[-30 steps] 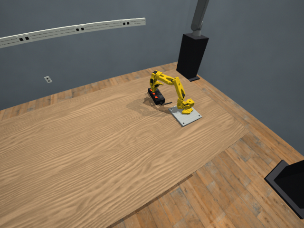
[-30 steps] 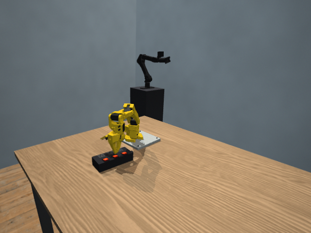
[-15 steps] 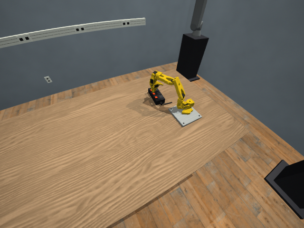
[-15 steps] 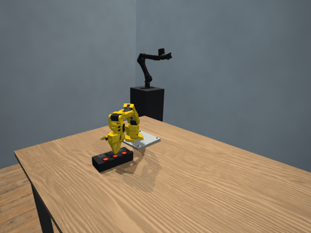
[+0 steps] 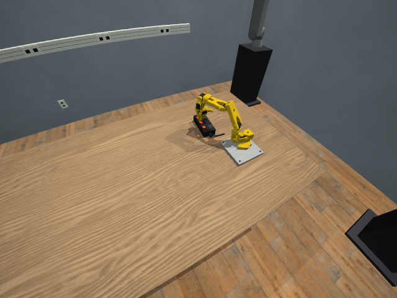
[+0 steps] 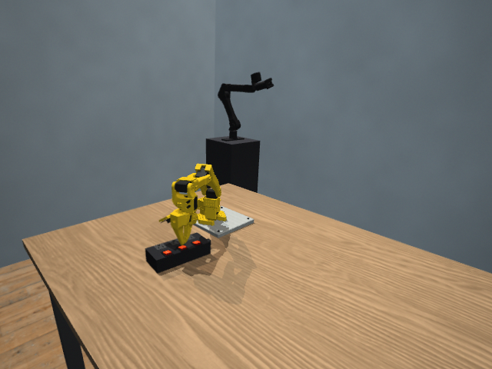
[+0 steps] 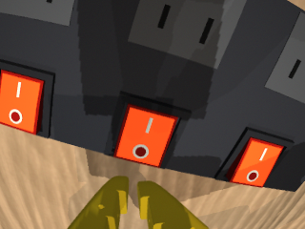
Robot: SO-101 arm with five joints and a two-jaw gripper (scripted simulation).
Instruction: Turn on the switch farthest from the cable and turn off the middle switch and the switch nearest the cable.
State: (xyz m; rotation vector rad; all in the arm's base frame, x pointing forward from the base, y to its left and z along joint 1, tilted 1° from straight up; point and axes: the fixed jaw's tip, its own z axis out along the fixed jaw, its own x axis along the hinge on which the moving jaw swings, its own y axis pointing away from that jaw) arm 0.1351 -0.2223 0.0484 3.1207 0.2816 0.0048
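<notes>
A black power strip (image 6: 177, 252) lies right way up on the wooden table, with three red rocker switches. It also shows in the top view (image 5: 203, 125), where its cable (image 5: 218, 135) leaves the end nearest the arm's base. My yellow gripper (image 6: 182, 241) is shut and empty, pointing down right over the middle switch (image 6: 181, 247). In the wrist view the shut fingertips sit just below the middle switch (image 7: 145, 135), with the other two switches at left (image 7: 21, 101) and right (image 7: 257, 162). I cannot tell each switch's on or off position.
The arm's grey base plate (image 5: 242, 151) is bolted to the table beside the strip. A black pedestal (image 6: 232, 161) with a dark arm stands behind the table's far corner.
</notes>
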